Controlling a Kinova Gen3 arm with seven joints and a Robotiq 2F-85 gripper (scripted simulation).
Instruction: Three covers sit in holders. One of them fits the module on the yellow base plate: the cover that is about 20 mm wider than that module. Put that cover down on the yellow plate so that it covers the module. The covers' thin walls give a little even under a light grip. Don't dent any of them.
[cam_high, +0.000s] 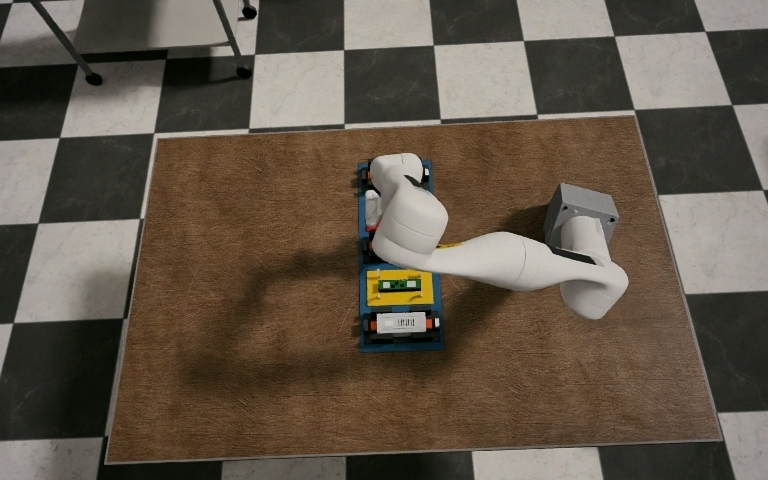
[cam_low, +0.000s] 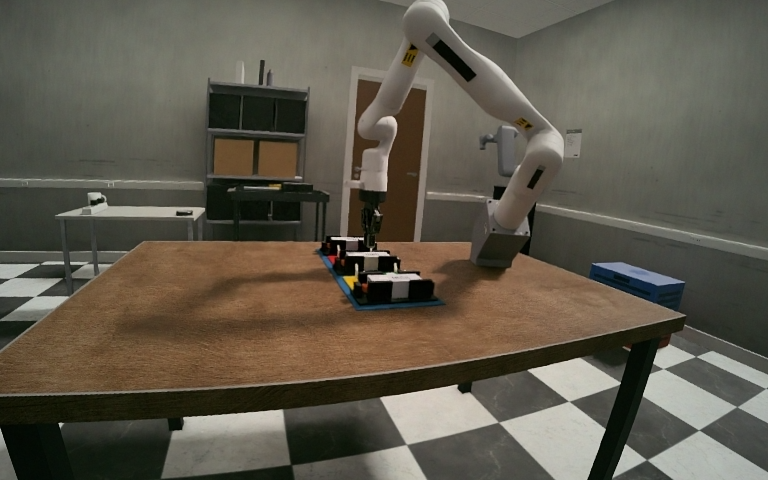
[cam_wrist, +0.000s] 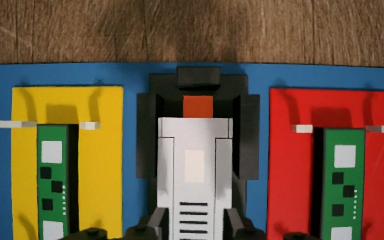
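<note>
The middle cover (cam_low: 368, 255) (cam_wrist: 195, 135) sits in its black holder (cam_wrist: 146, 135). Thin dark lines run along both its long sides. My gripper (cam_low: 371, 247) (cam_wrist: 195, 224) is above this cover, with nothing between its fingers. The fingertips stand apart, with a gap narrower than the cover. The near cover (cam_high: 400, 323) (cam_low: 391, 277) is in its holder, and the far cover (cam_low: 344, 240) is in the far one. The yellow plate (cam_high: 372, 297) (cam_wrist: 100, 175) bears the green module (cam_high: 399, 285) (cam_wrist: 54, 180), uncovered. The arm hides the middle and far covers in the top view.
The yellow plate lies between the near and middle holders. Thin upright pins (cam_wrist: 90, 125) stand around the module. The red plate (cam_wrist: 295, 195), with a similar green module (cam_wrist: 327, 172), is on the middle holder's other side. Everything stands on a blue board (cam_high: 363, 345) on the brown table.
</note>
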